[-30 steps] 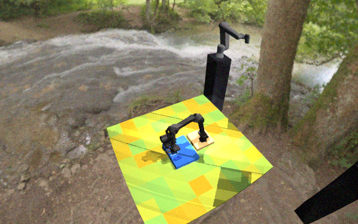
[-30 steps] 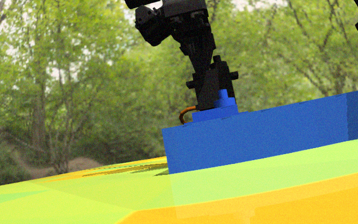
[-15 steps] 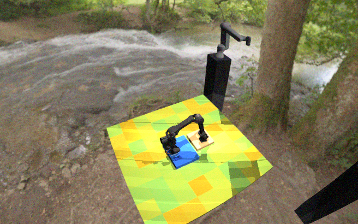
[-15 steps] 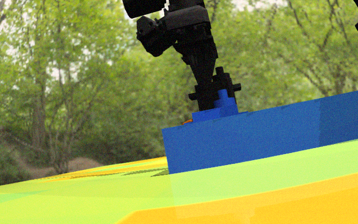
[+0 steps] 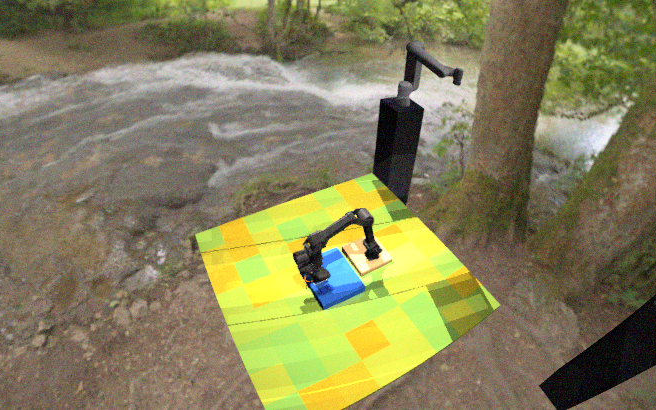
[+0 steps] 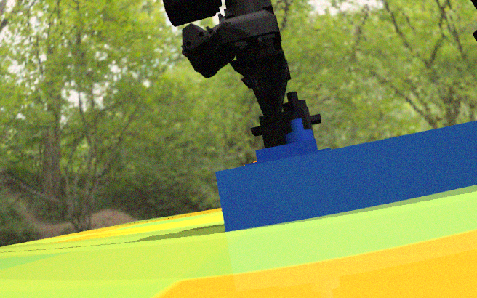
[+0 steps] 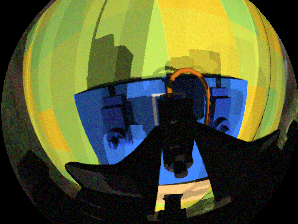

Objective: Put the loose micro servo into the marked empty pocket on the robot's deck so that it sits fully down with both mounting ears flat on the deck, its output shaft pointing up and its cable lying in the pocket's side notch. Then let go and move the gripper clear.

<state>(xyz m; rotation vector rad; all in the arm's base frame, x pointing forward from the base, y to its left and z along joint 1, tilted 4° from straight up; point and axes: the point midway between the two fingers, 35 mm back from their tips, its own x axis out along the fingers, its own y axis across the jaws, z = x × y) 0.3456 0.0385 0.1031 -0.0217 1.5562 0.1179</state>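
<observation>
The black micro servo [image 6: 301, 110] [image 7: 175, 109] is upright between my fingers, with its shaft up and its ears out to the sides. My gripper [image 5: 319, 275] [image 6: 274, 123] [image 7: 176, 131] is shut on it, low over one end of the blue deck [image 5: 343, 291] [image 6: 344, 181] [image 7: 89, 107]. The orange cable [image 5: 307, 279] [image 7: 189, 72] arches out on the far side of the servo in the wrist view. A piece of the pocket's white outline [image 7: 155, 107] shows left of the servo. The servo's underside and most of the pocket are hidden, so I cannot tell how far it is in.
Blue servo shapes stand on the deck at the left [image 7: 114, 111] and right [image 7: 221, 109] of the held servo; one blue shape [image 6: 289, 148] hides its base in the exterior view. A light wooden board [image 5: 367, 267] [image 7: 186, 189] lies beside the deck, under my arm's base.
</observation>
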